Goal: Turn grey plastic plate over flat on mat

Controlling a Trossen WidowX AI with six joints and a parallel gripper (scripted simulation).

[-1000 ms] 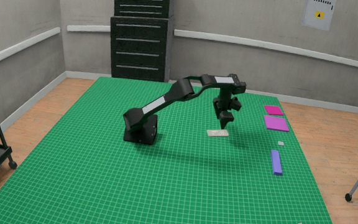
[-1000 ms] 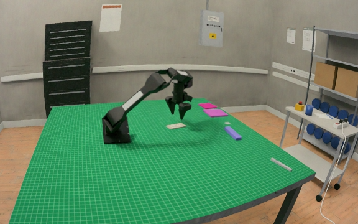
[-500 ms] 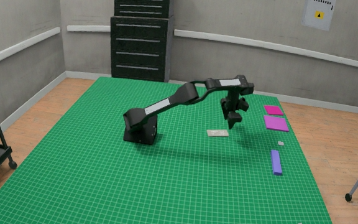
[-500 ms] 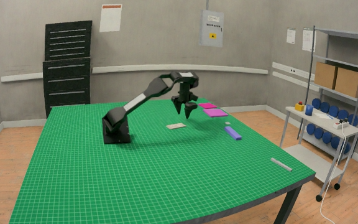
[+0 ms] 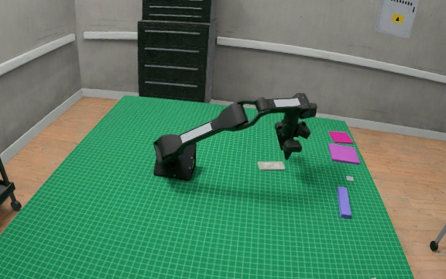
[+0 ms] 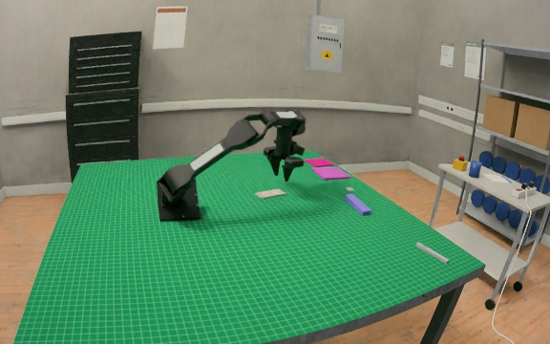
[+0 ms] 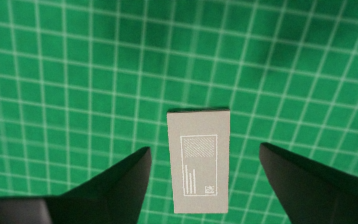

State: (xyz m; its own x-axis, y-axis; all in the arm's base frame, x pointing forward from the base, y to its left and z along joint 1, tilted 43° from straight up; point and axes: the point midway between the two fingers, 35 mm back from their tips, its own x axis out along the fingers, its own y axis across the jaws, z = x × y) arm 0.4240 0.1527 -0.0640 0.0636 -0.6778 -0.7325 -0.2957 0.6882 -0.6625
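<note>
The grey plastic plate point(image 5: 271, 165) point(image 6: 270, 193) point(image 7: 199, 160) lies flat on the green mat point(image 5: 91, 201) point(image 6: 113, 248), a little right of the arm's base. In the wrist view its upper face shows a printed white outline with a hatched box and lines. My gripper point(image 5: 289, 152) point(image 6: 285, 173) point(image 7: 204, 151) hangs above the plate's right end, clear of it. Its fingers point down, stand apart on either side of the plate's width in the wrist view, and hold nothing.
Two magenta plates point(image 5: 341, 137) point(image 5: 344, 153) lie at the mat's right edge, with a small grey block point(image 5: 349, 178) and a purple bar point(image 5: 344, 201) nearer the front. A thin grey bar point(image 6: 432, 252) lies near the table's front right corner.
</note>
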